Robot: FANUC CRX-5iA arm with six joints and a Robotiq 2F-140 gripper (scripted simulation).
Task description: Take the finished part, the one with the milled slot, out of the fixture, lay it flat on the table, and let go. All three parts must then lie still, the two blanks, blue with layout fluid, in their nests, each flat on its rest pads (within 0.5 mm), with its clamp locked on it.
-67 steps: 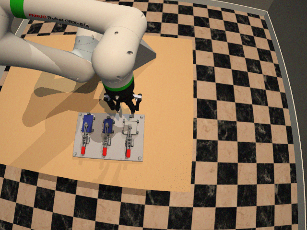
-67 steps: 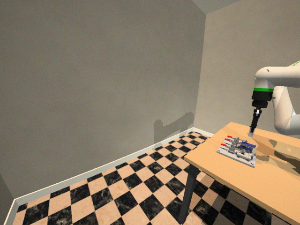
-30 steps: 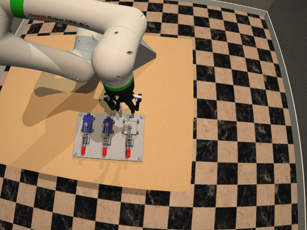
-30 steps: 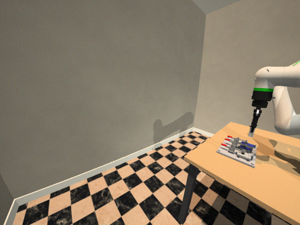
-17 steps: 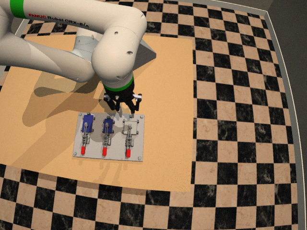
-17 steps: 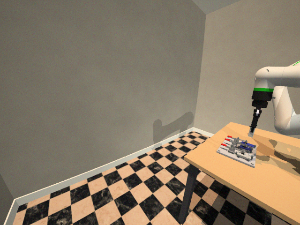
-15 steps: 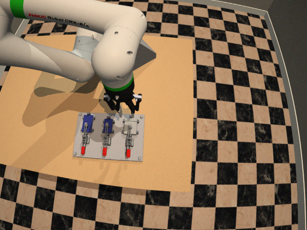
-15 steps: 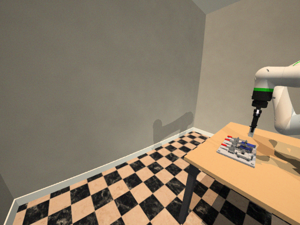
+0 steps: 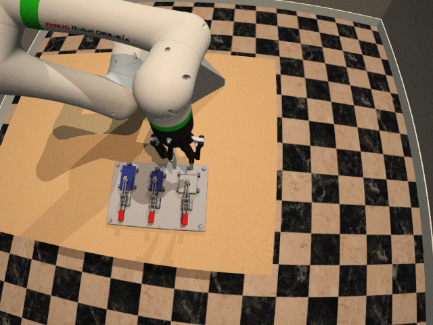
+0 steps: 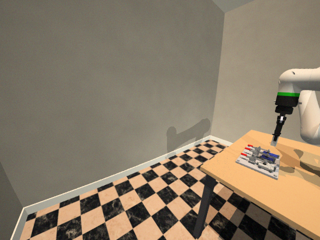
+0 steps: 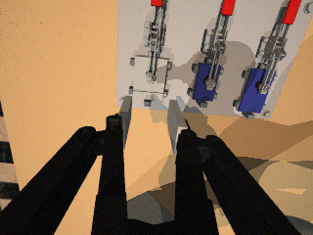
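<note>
From the top view, your gripper (image 9: 180, 158) hangs over the 12 o'clock edge of the fixture plate (image 9: 200, 196), its jaws partly apart with nothing between them. The finished part (image 9: 187, 182), pale grey, sits in the 3 o'clock nest with its toggle clamp (image 9: 185, 204) lying across it, red handle (image 9: 185, 219) toward 6 o'clock. The part looks close to square, so its long axis is hard to call; if anything it runs 12 to 6, in line with the clamp. The risk is plain: pull on the part while that clamp is down and you drag the whole plate, or slip off. The middle blue blank (image 9: 156, 181) lies just beside it at 9 o'clock, so a wide or skewed approach could knock its clamp (image 9: 152, 202) loose.

From the exterior view, the gripper stands above the far edge of the plate, fingertips off the counter (image 10: 258, 191). The three red handles point away from the arm. At this size I cannot tell whether any clamp is locked.

From the wrist view, the finished part (image 11: 142, 73) lies at 11 o'clock, beyond the fingertip (image 11: 113, 122) on that side, while the two blue blanks sit toward 1 o'clock. Descend straight from here and a finger may land on the plate's edge, not the part.
</note>
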